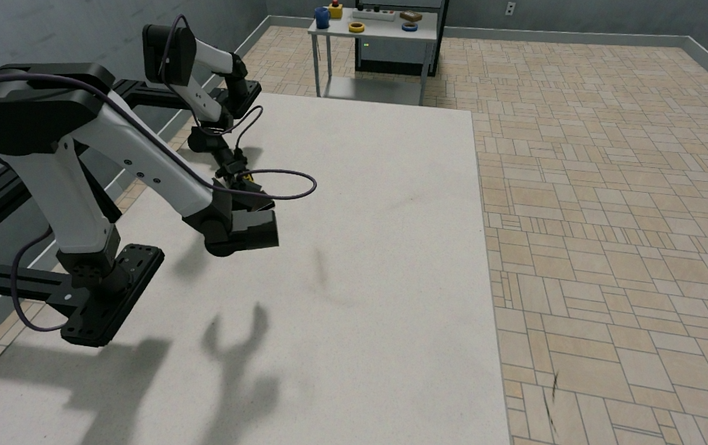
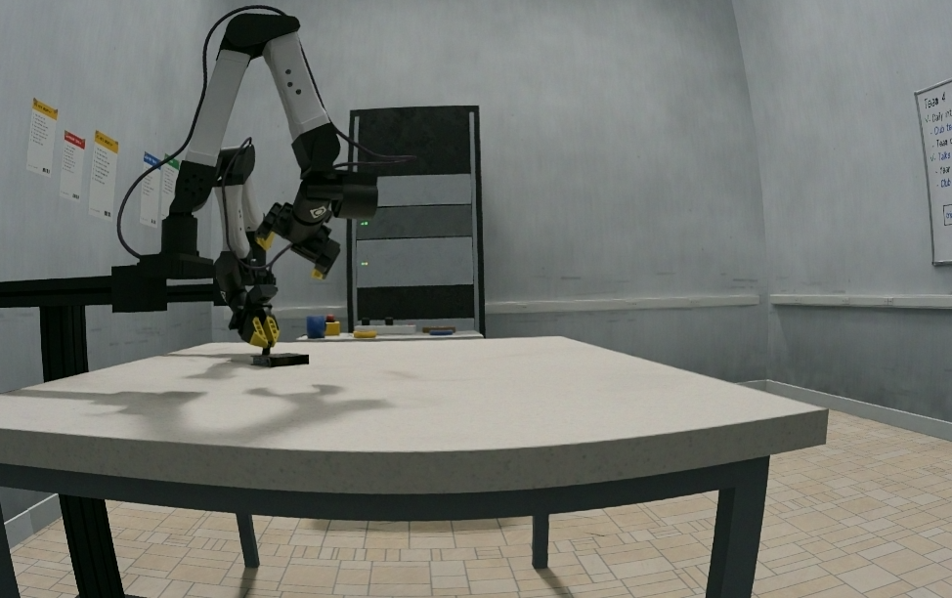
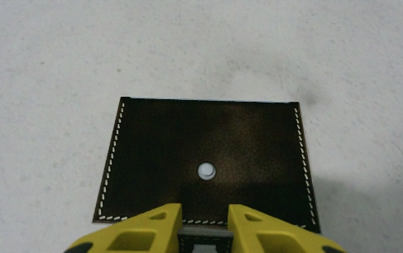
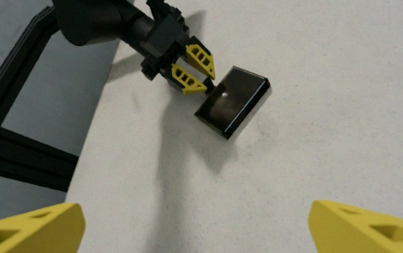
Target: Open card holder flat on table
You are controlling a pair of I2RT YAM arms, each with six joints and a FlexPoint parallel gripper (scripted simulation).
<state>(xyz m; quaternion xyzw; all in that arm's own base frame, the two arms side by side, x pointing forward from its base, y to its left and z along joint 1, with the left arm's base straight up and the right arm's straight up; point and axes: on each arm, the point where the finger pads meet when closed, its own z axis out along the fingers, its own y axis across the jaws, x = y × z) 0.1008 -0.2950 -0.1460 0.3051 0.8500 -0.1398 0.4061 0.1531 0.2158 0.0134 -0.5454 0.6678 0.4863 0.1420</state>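
Note:
The dark brown card holder (image 2: 289,360) (image 3: 249,136) (image 4: 237,97) lies flat and folded on the table, with pale stitching along three edges and a silver snap stud on top. Its short strap (image 3: 205,234) stands up at one long edge, off the stud. My left gripper (image 2: 265,345) (image 3: 204,214) (image 4: 210,84) is low over that edge, its fingertips closed on the sides of the strap. My right gripper (image 4: 197,212) is wide open and empty, raised well away from the holder. In the top view the arms hide the holder.
Both arms stand along one side of the pale table (image 1: 389,276) (image 2: 501,402), the right arm's wrist raised on the exterior view side of the holder. A small side table (image 1: 339,20) with a blue mug (image 1: 321,17) and tape rolls stands beyond.

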